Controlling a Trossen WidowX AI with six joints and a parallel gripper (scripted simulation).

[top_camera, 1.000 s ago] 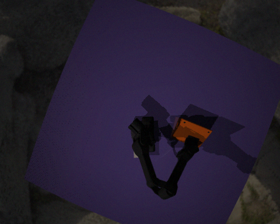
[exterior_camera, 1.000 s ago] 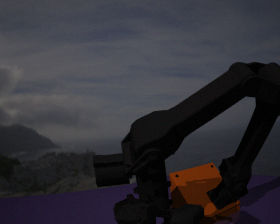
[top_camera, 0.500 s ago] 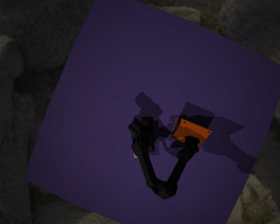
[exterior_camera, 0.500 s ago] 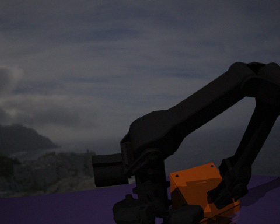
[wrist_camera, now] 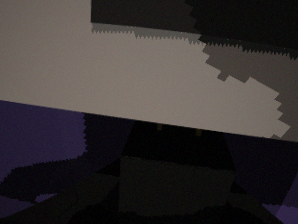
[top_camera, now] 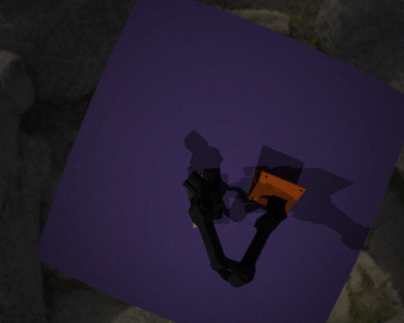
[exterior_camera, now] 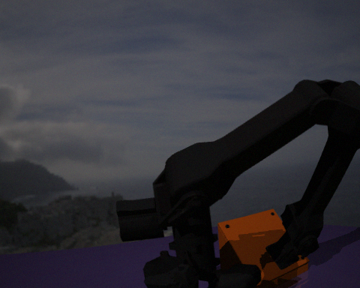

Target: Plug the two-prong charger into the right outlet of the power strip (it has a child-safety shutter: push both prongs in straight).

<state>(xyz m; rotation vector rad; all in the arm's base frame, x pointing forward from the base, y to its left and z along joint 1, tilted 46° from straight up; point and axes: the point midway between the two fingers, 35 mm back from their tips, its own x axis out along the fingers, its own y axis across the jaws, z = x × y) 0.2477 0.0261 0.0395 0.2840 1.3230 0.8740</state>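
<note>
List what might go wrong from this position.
1. In the wrist view the charger sits right against the pale power strip, prongs hidden; any tilt could jam on the shutter.
2. The dim light hides the slots, so outlet alignment can't be confirmed.
3. The gripper may slip on the charger while pushing.

Purple table top (top_camera: 197, 84), dark grey rocky ground (top_camera: 12, 126), overcast dusk sky (exterior_camera: 138, 56), dim light
</note>
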